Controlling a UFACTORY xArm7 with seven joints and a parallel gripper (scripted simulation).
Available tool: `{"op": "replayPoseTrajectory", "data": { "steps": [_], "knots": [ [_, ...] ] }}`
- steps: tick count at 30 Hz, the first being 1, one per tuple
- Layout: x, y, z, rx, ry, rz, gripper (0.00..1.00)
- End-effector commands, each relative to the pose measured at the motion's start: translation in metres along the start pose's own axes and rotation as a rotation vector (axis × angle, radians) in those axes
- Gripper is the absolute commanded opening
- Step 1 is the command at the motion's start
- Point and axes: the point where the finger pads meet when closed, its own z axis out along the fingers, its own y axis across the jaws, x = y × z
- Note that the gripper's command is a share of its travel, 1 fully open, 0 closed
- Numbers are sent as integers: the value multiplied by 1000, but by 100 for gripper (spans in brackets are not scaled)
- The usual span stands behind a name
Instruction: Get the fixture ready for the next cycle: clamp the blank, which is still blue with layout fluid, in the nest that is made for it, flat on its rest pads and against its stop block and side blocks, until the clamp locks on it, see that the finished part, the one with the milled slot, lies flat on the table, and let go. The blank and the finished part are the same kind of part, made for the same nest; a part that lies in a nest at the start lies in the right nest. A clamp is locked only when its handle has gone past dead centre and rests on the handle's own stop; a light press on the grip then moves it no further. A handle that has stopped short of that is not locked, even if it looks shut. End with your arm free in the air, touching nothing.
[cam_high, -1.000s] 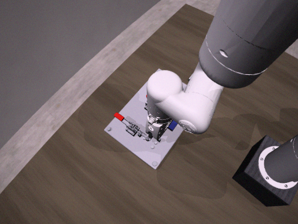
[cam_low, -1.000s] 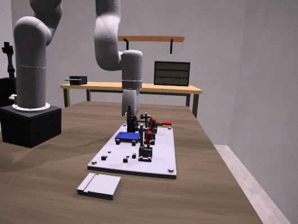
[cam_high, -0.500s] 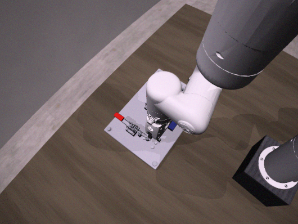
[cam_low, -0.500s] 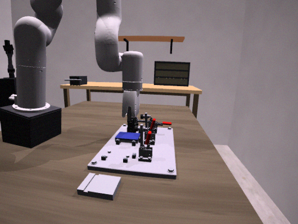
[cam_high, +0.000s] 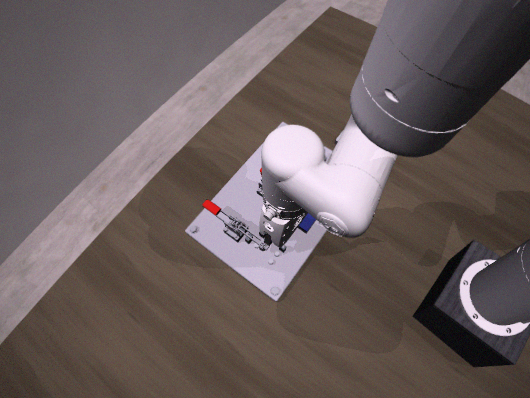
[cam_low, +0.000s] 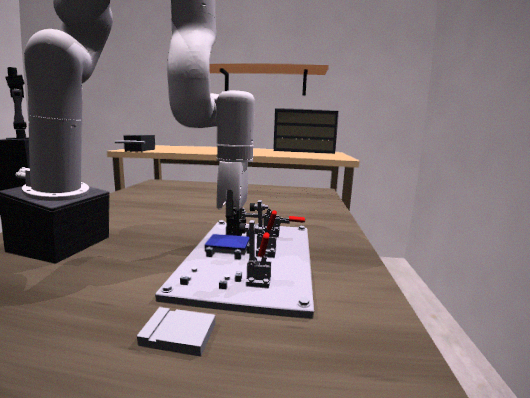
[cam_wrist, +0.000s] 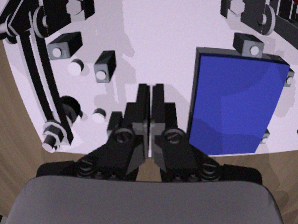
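Note:
The blue blank (cam_high: 306, 223) (cam_low: 227, 242) (cam_wrist: 237, 102) lies in the middle nest of the pale fixture plate (cam_high: 272, 280) (cam_low: 280, 299) (cam_wrist: 150, 30), beside small blocks; small gaps to them cannot be judged. The red handle (cam_low: 271, 218) of the middle clamp stands steeply up, and no clamp arm lies over the blank in the wrist view. My gripper (cam_low: 233, 231) (cam_wrist: 151, 101) is shut and empty, low beside the blank, between it and the far nest. The finished part (cam_low: 182, 327), pale with a milled slot, lies flat on the table in front of the plate.
The far clamp's red handle (cam_high: 211, 207) (cam_low: 296, 219) lies outward, its arm (cam_wrist: 42, 90) lowered over the empty far nest. The near clamp's red handle (cam_low: 264, 244) stands up beside the empty near nest. The black robot base (cam_high: 450, 310) (cam_low: 55, 225) stands off the plate.

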Motion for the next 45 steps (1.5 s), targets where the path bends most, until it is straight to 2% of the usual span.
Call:
{"op": "replayPoseTrajectory", "data": {
  "steps": [1,45],
  "knots": [
    [1,0,-1,1,2,0,0],
    [1,8,-1,1,2,0,0]
  ]
}}
